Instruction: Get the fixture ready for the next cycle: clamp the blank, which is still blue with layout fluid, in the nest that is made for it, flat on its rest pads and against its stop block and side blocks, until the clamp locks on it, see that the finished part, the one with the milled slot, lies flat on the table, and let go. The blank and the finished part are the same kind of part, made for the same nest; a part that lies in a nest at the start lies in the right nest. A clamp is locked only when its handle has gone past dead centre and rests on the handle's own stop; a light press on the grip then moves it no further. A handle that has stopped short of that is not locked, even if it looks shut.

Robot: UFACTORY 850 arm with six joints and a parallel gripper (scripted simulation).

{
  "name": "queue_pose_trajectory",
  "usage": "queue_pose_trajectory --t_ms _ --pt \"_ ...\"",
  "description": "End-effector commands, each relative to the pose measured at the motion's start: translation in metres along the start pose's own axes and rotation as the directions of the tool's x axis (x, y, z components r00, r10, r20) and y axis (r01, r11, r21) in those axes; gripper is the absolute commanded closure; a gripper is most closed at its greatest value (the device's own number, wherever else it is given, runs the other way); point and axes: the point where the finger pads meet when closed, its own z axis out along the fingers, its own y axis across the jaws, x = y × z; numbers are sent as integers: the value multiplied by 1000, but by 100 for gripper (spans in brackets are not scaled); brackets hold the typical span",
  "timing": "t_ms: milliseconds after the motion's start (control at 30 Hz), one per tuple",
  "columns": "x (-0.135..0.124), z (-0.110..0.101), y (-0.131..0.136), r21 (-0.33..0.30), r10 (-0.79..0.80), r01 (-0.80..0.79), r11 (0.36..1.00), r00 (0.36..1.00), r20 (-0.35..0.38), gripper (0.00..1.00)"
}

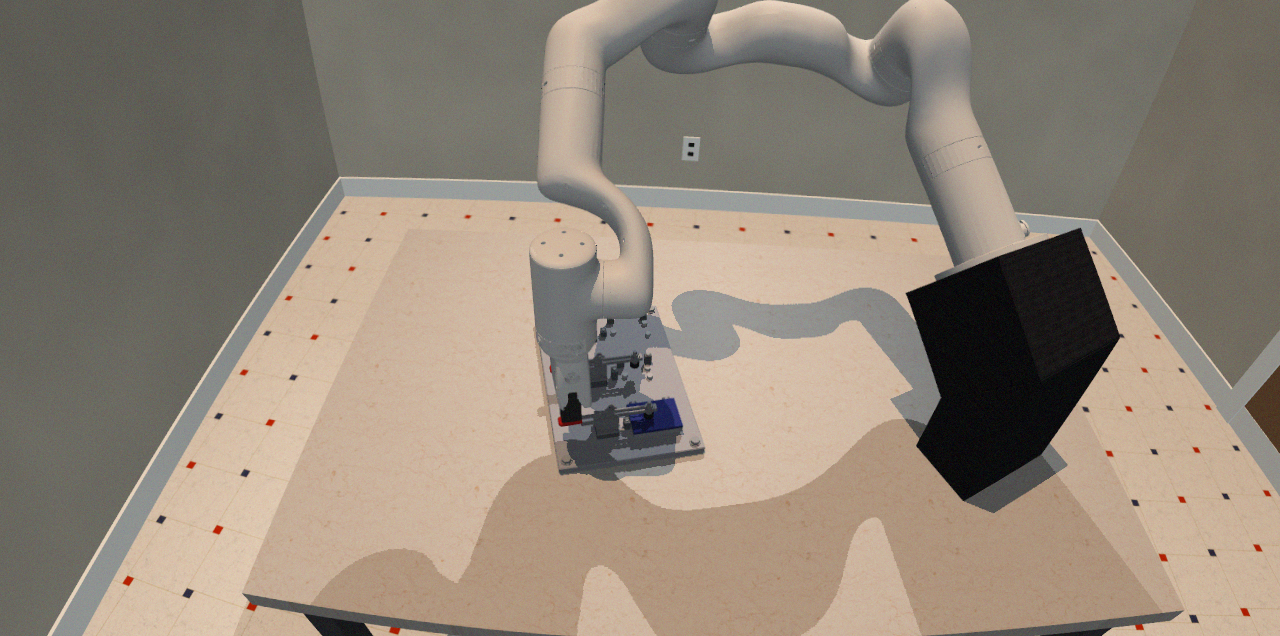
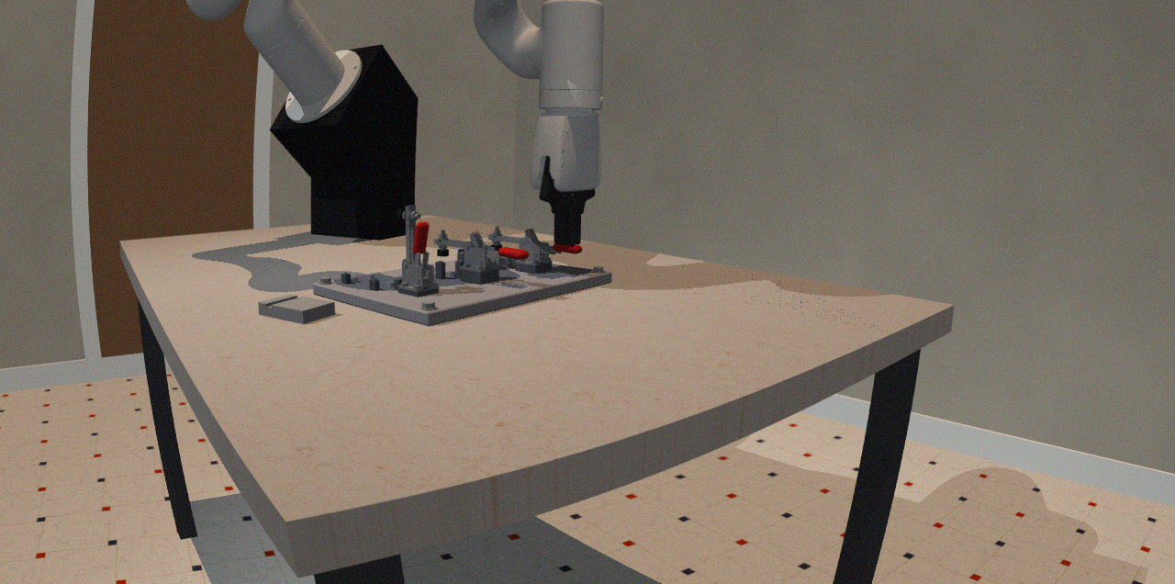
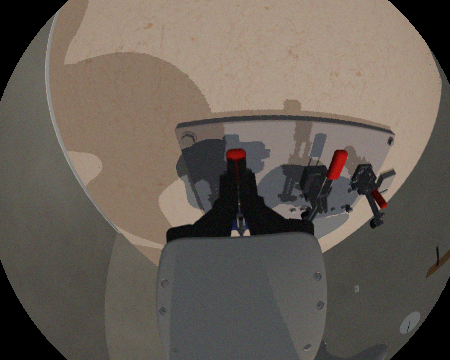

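The grey fixture plate (image 1: 617, 399) lies mid-table and carries three toggle clamps. The blue blank (image 1: 655, 419) lies in the front nest under a clamp arm. That clamp's red handle grip (image 2: 566, 248) lies low and level. My gripper (image 2: 566, 239) is shut and empty, its fingertips right on top of this grip; it also shows in the wrist view (image 3: 236, 170). The middle clamp's red handle (image 2: 513, 252) lies level too. The third clamp's handle (image 2: 420, 236) stands upright. The grey finished part (image 2: 296, 308) with its slot lies flat on the table beside the plate.
The arm's black base (image 1: 1011, 354) stands at the table's right side. The arm's wrist hides the back of the plate in the top view.
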Motion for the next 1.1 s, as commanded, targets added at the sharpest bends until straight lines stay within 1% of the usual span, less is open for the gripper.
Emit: queue_pose_trajectory --t_ms 0,133,267,533,600,867,1067 --pt "0 0 0 1 0 0 1000 1000 0 100" --pt "0 -1 0 1 0 0 1000 1000 0 100" --pt "0 -7 0 1 0 0 1000 1000 0 100" --pt "0 -31 0 1 0 0 1000 1000 0 100" --pt "0 -31 0 1 0 0 1000 1000 0 100" --pt "0 -58 0 1 0 0 1000 1000 0 100" --pt "0 -68 0 1 0 0 1000 1000 0 100"
